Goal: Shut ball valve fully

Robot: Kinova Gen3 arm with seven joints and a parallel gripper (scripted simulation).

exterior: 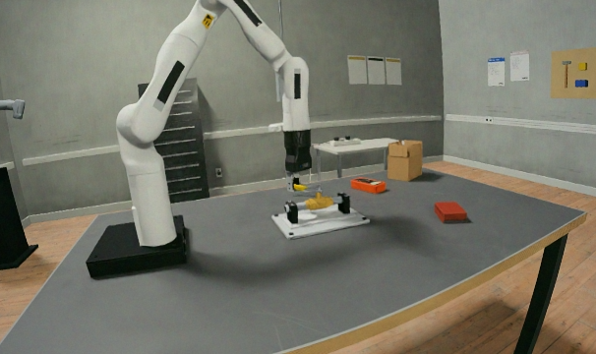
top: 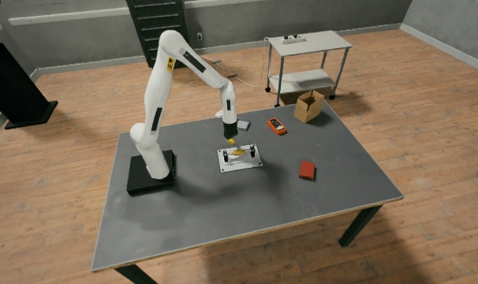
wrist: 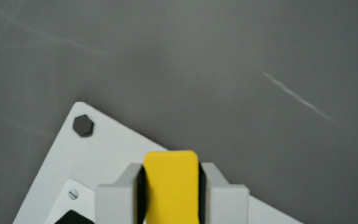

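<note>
The ball valve (exterior: pixel 319 202) has a yellow body on a pipe between two black clamps, mounted on a white plate (top: pixel 239 159) in the middle of the grey table. Its yellow-tipped handle (wrist: pixel 171 187) sticks out toward the back left of the plate. My gripper (wrist: pixel 171 186) points straight down and is shut on the handle's yellow end; it also shows in the top view (top: pixel 231 140) and the exterior view (exterior: pixel 298 187). In the wrist view the grey fingers press both sides of the yellow grip above the plate's corner, near a black bolt head (wrist: pixel 83 125).
An orange meter (top: pixel 277 126) and a small grey box (top: pixel 243 125) lie behind the plate. A cardboard box (top: pixel 308 106) stands at the back right corner. A red block (top: pixel 307 170) lies to the right. The arm's black base (top: pixel 151 172) sits at the left.
</note>
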